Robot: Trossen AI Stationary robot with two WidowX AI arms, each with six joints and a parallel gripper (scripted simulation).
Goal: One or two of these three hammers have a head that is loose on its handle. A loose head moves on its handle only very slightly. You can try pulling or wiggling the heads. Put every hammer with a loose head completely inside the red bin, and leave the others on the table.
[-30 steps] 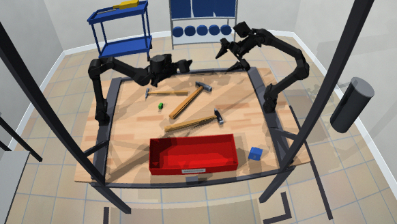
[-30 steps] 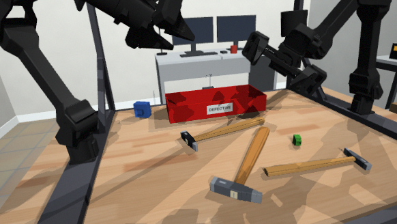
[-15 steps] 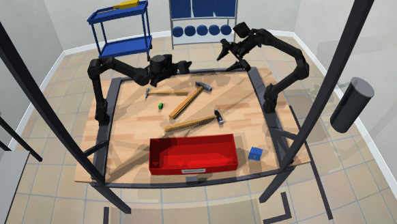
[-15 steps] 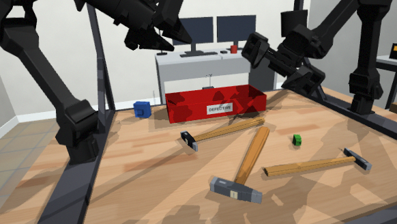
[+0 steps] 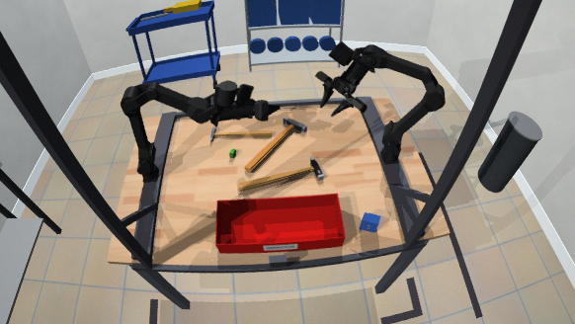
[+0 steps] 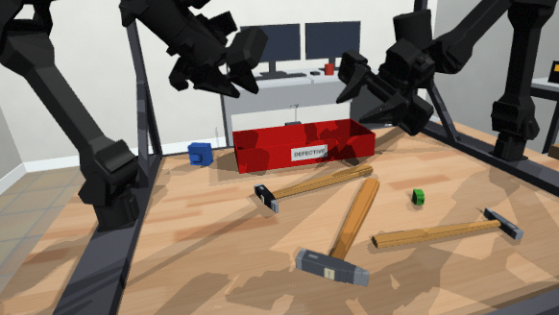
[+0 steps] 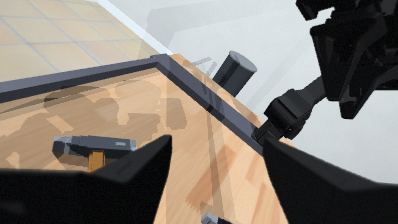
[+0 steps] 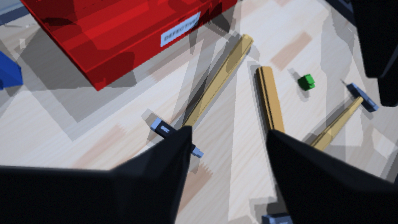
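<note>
Smooth wooden handles (image 5: 243,134) (image 6: 356,216) (image 8: 218,81); dull metal heads (image 5: 294,124) (image 6: 331,267) (image 7: 95,144); glossy-looking red bin (image 5: 280,248) (image 6: 264,159) (image 8: 115,70).
</note>
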